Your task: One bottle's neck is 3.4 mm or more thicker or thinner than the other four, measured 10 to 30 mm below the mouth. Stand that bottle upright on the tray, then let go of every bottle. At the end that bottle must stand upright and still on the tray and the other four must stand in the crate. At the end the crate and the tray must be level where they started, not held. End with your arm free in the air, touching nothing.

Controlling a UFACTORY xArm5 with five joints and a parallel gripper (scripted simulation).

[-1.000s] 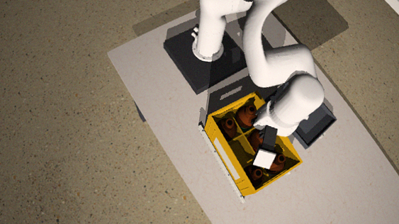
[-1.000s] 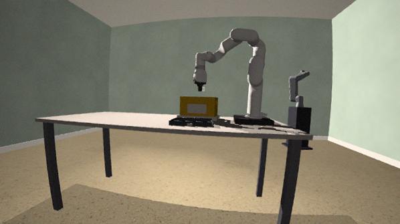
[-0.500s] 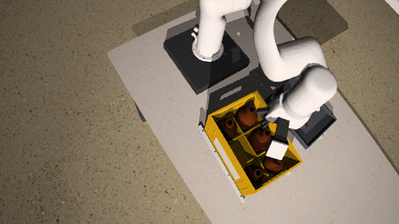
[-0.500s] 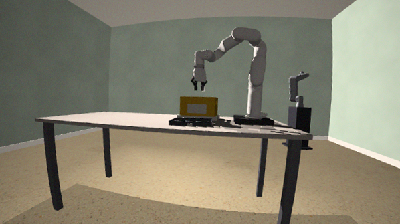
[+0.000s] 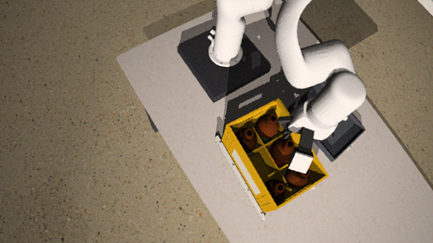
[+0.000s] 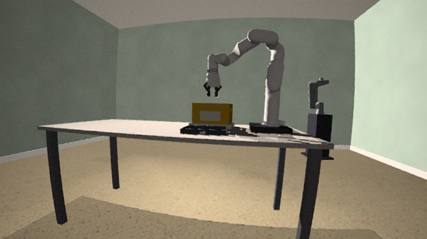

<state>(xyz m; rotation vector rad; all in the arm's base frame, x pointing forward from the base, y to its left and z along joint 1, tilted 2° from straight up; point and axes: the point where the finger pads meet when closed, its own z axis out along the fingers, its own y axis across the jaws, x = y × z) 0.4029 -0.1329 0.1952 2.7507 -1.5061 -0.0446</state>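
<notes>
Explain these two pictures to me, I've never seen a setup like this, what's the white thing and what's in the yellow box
The white thing is a robot arm bolted to a table. One picture looks straight down from overhead; the other looks across the room from the side. At the arm's end is a gripper, a two-fingered claw. It is open, holds nothing, and hangs above the yellow crate. The crate is split into compartments, and five brown bottles stand in it, such as this one. Beside the crate lies a dark tray, partly hidden under the arm. A second, smaller device on a black post stands at the table's edge.
</notes>
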